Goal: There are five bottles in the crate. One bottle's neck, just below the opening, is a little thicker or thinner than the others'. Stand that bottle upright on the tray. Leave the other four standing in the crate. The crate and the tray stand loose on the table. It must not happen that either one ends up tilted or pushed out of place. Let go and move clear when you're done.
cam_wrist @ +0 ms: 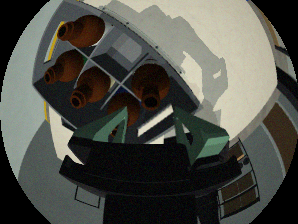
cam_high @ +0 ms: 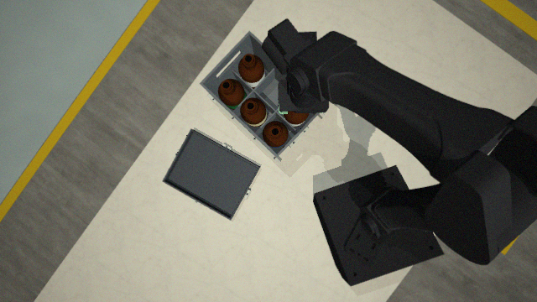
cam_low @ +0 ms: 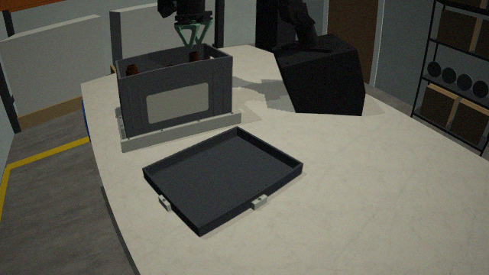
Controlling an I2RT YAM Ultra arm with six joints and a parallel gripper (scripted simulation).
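Note:
The grey crate (cam_high: 250, 41) (cam_low: 134, 95) holds several upright brown bottles. Along its tray side stand a bottle (cam_high: 232, 93) (cam_wrist: 67, 66), a middle bottle (cam_high: 253, 112) (cam_wrist: 94, 86) and a corner bottle (cam_high: 275, 134) (cam_wrist: 122, 105). On the far side are a bottle (cam_high: 251, 69) (cam_wrist: 89, 31) by the slotted end wall and another bottle (cam_high: 296, 117) (cam_wrist: 150, 82), partly under the arm in the top view. The middle compartment between them is empty. I cannot tell which neck differs. My gripper (cam_low: 193, 45) (cam_wrist: 150, 110) is open and empty, just above the crate's base-side end. The tray (cam_high: 211, 174) (cam_low: 225, 176) is empty.
The crate's walls rise high around the bottles, with thin dividers between them. A low light-grey ledge (cam_low: 179, 131) runs along the crate's foot. The robot's dark base block (cam_high: 377, 226) (cam_low: 325, 80) stands to the right of the crate. The tray has low rims.

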